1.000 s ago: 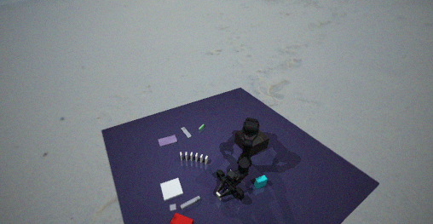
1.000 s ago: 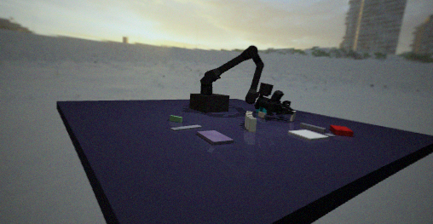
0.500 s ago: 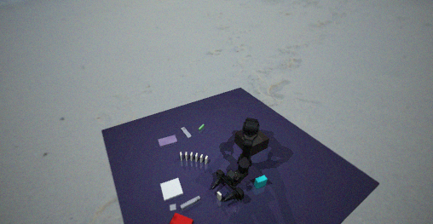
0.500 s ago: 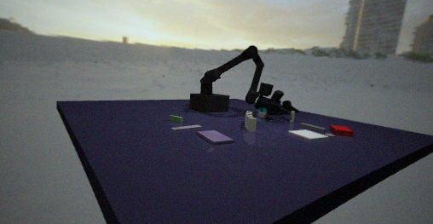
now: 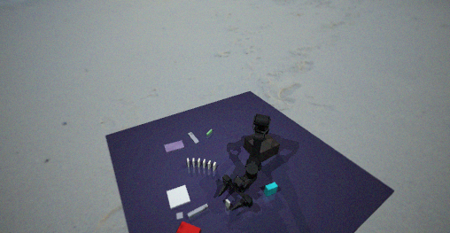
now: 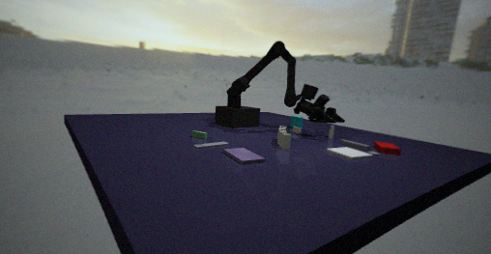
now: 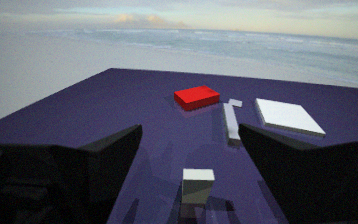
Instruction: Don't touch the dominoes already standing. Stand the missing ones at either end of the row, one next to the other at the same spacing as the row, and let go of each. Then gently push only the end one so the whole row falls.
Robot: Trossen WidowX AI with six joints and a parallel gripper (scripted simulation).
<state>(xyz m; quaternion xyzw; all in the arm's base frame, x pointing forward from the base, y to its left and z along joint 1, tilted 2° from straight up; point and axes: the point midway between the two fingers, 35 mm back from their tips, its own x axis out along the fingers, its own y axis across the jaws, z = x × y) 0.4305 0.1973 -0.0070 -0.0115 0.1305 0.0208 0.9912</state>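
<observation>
Top view puts the row of six cream dominoes (image 5: pixel 204 163) (image 6: pixel 284 138) upright, inward from the left edge of the bench (image 5: pixel 146 157) (image 6: pixel 169 190) (image 7: pixel 90 110), with a purple slab (image 5: pixel 174 146) (image 6: pixel 244 155) between it and the bench's left corner. A lone domino (image 5: pixel 228 204) (image 6: pixel 331 132) (image 7: pixel 197 186) stands upright, well apart from the row, just beside the gripper (image 5: pixel 225 202) (image 6: pixel 341 121) (image 7: pixel 190 126). The pincer is spread wide with nothing pinched; in the wrist view the domino appears between and below its two fingers. A teal block (image 5: pixel 271 189) (image 6: pixel 297 122) sits near the arm. Beyond the lone domino lie a grey bar (image 5: pixel 197 210) (image 6: pixel 355 144) (image 7: pixel 231 122), a white square slab (image 5: pixel 178 197) (image 6: pixel 349 152) (image 7: pixel 289 116) and a red block (image 5: pixel 189 229) (image 6: pixel 387 148) (image 7: pixel 196 97).
</observation>
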